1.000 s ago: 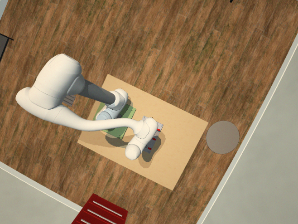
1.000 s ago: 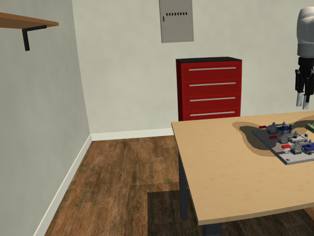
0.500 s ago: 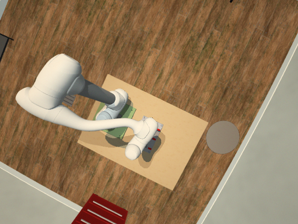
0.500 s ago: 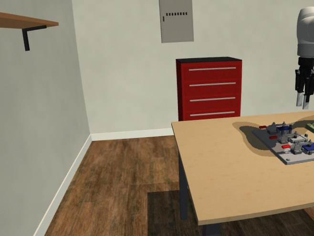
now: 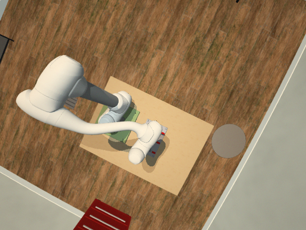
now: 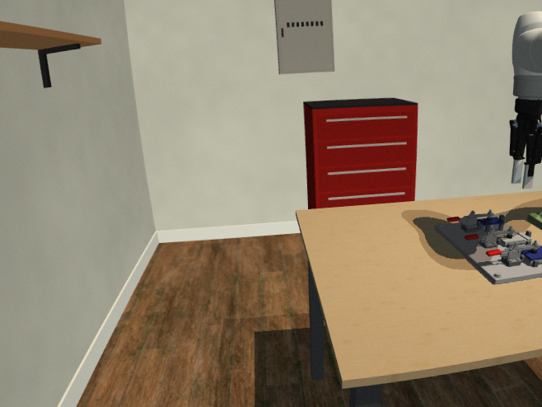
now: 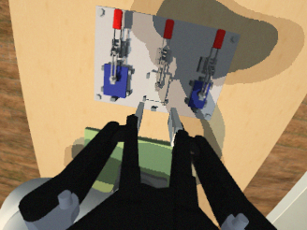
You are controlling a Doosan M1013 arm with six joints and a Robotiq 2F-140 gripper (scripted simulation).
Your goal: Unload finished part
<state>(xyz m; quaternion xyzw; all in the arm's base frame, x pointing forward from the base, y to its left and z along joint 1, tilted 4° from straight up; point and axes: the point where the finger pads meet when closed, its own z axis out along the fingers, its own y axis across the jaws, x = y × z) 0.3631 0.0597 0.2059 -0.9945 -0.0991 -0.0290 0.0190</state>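
Hovering: the gripper (image 7: 155, 113) is hanging high above the fixture (image 7: 140, 28), fingers pointing down, in line with the middle nest.
Grip state: the fingers are standing partly closed with a plain gap between them and nothing in it; the gripper is holding no part.
Finished part: the grey piece (image 7: 160, 79) is sitting in the middle nest under its clamp (image 7: 168, 29); the milled slot is too small to make out in the wrist view, so taking it as the slotted one is a judgement from its bare colour.
Blanks: the left blue blank (image 7: 115, 80) and the right blue blank (image 7: 202, 93) are lying in the outer nests, each with a red-handled clamp reaching onto it.
Table: the fixture is resting on the table (image 6: 394, 284), with a green mat (image 7: 154, 156) just beside it, under the wrist.
Stage: the approach is only beginning, as I judge it; the middle clamp probably has to be opened first.
Risk one: descending with this gap may be putting a finger onto the clamp arm instead of astride the part.
Risk two: the nests are lying close together, so a sideways drift could be nudging a blank off its rest pads or knocking its clamp handle loose.
Risk three: pulling the part while its clamp is bearing down could be dragging the whole plate.
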